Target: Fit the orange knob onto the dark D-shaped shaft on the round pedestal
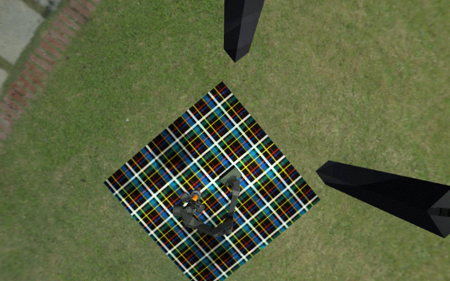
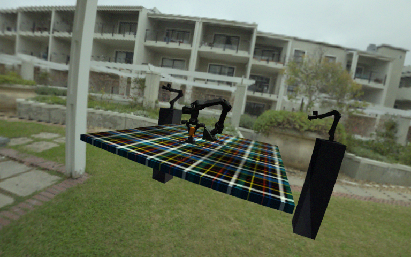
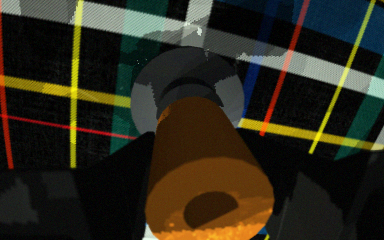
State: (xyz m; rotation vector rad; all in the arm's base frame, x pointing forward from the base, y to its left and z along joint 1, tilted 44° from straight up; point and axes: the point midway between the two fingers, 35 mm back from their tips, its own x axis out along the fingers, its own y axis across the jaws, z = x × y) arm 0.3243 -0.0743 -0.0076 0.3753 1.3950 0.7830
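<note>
The orange knob (image 1: 194, 197) (image 2: 192, 131) (image 3: 200, 142) is upright. Its D-shaped top opening shows in the wrist view, with the flat edge toward the lower right. My gripper (image 2: 192, 128) (image 3: 194, 138) is shut on the knob, one finger on each side. The dark round pedestal (image 1: 197, 191) (image 2: 190, 140) (image 3: 142, 97) is under the knob. A dark round part (image 3: 187, 92) rises from the pedestal and shows just past the knob's lower end. In the exterior view the knob's lower end is a little above the pedestal's base. The shaft's flat side is hidden, and I cannot tell how far the shaft is inside the knob.
The plaid table (image 1: 232, 132) (image 2: 236, 169) bears the pedestal and my arm's wedge-shaped base (image 1: 231, 174) (image 2: 208, 134). My arm arches over from that base. Two other arms stand on dark columns (image 2: 319, 181) (image 2: 169, 115) beyond the table's edges.
</note>
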